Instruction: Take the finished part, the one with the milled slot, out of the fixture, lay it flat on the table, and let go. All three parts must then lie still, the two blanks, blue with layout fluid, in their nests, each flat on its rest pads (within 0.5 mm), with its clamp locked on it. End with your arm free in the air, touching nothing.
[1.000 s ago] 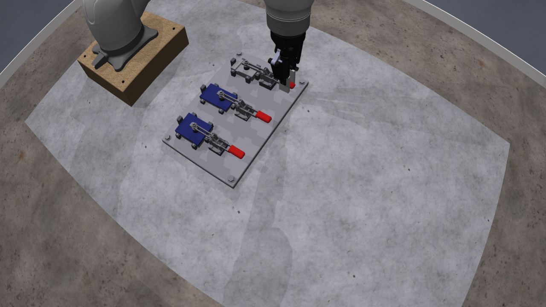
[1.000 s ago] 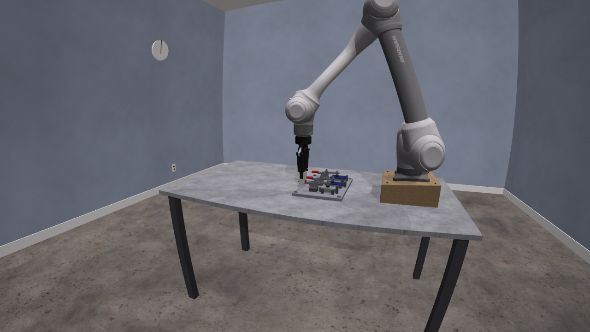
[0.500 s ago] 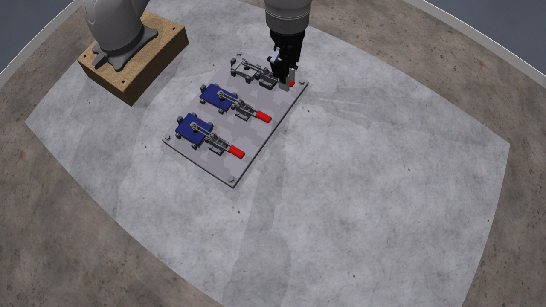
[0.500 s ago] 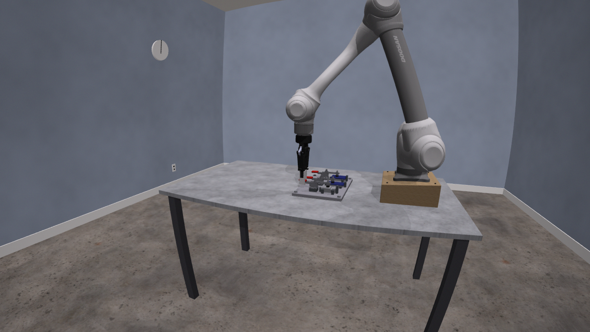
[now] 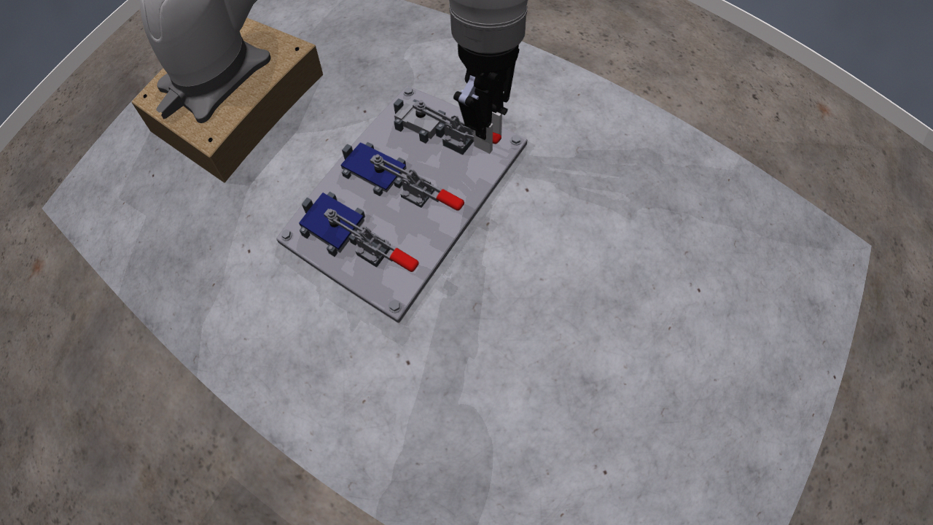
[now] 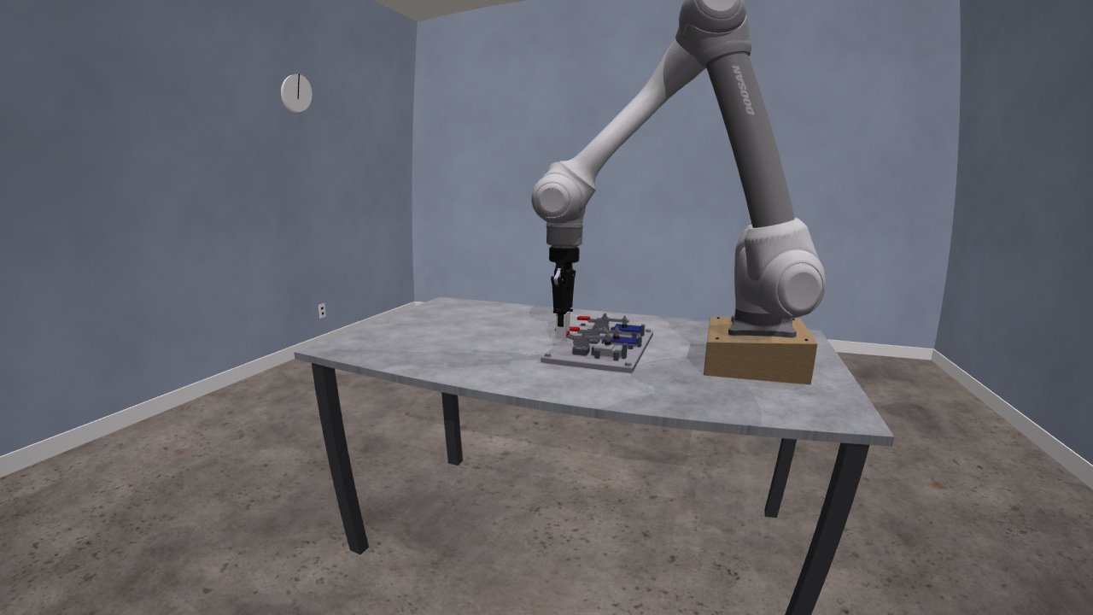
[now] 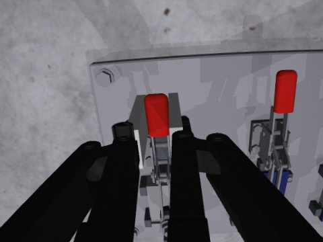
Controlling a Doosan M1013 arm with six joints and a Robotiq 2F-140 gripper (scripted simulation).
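Note:
The grey fixture plate (image 5: 450, 228) holds three nests. Two blue blanks (image 5: 369, 166) (image 5: 330, 219) lie in the middle and near nests, each under a clamp arm, with the red handles (image 5: 450, 199) (image 5: 404, 259) laid down. The grey finished part (image 5: 412, 119) sits in the far nest under its clamp. My gripper (image 5: 488, 140) points straight down at the far clamp's red handle (image 7: 156, 114), fingers nearly shut with a narrow gap. In the wrist view the handle shows between my fingertips. I cannot tell whether they touch it.
The arm's wooden base block (image 5: 228, 98) stands at the back left of the fixture. The plate's far corner bolt (image 7: 105, 77) and edge lie just beyond the handle. The middle clamp's handle (image 7: 285, 91) lies to the right in the wrist view.

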